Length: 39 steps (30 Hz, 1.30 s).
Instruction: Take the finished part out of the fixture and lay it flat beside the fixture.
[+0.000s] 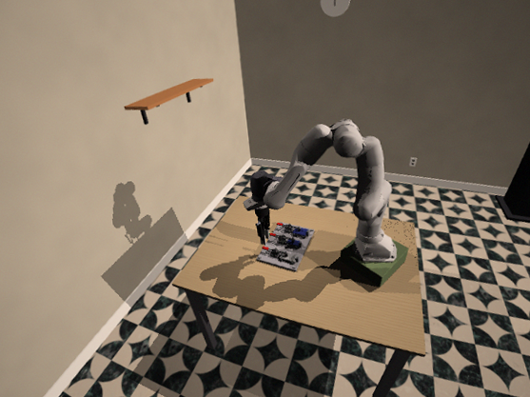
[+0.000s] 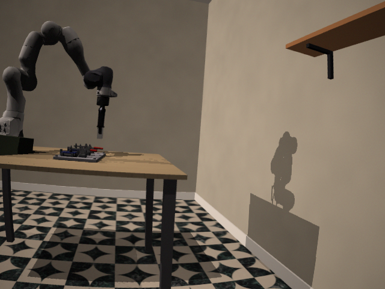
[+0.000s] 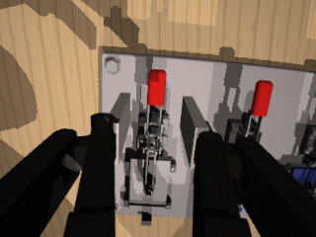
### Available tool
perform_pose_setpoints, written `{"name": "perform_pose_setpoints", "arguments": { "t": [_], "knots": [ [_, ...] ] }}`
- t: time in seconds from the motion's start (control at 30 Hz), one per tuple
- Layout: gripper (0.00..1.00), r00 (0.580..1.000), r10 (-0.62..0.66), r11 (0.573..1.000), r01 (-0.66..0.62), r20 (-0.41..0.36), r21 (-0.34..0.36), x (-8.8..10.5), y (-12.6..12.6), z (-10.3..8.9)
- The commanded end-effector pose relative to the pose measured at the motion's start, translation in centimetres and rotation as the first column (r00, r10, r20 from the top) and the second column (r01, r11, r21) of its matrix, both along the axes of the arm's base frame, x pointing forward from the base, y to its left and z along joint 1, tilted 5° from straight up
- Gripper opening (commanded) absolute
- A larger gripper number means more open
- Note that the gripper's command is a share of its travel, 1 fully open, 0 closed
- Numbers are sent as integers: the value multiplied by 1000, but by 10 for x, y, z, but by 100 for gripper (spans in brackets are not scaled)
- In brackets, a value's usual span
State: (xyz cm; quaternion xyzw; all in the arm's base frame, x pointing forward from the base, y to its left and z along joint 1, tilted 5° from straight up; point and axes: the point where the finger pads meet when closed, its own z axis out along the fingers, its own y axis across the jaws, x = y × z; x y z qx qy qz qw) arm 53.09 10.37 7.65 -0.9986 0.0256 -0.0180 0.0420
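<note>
The grey fixture plate [image 1: 296, 263] [image 2: 77, 158] [image 3: 192, 79] lies on the wooden table [image 1: 346, 305] [image 2: 133, 166]. It carries three toggle clamps with red handles. The pale grey finished part [image 1: 280, 256] [image 3: 146, 188] sits in the end station, under the clamp with the red handle [image 3: 156, 87]. Two blue blanks [image 1: 300, 232] [image 1: 292, 243] sit in the other stations; one also shows at the right edge of the wrist view [image 3: 304, 174]. My gripper [image 1: 262, 240] [image 2: 99, 135] [image 3: 155, 110] hangs a little above the end station. It points straight down, and its fingers are partly apart with nothing between them.
The arm's base stands on a green block [image 1: 377, 264] [image 2: 15, 145] on the table, right of the fixture. Bare table lies left of and in front of the plate. The table's edge [image 2: 174, 172] toward the wall is near.
</note>
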Motion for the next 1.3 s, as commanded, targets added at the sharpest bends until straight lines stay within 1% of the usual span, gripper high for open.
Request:
{"name": "perform_pose_setpoints", "arguments": {
  "t": [0.0, 0.13, 0.2, 0.37, 0.5, 1.27],
  "knots": [
    [28, 1000, -16, 1000, 16, 7, -2, 3, 0, -11],
    [28, 1000, -16, 1000, 16, 7, -2, 4, 1, -23],
    [28, 1000, -16, 1000, 16, 7, -2, 4, 1, -23],
    [28, 1000, -16, 1000, 16, 7, -2, 4, 3, -37],
    [28, 1000, -16, 1000, 16, 7, -2, 5, 3, -43],
    [28, 1000, -16, 1000, 16, 7, -2, 5, 3, -45]
  ]
}}
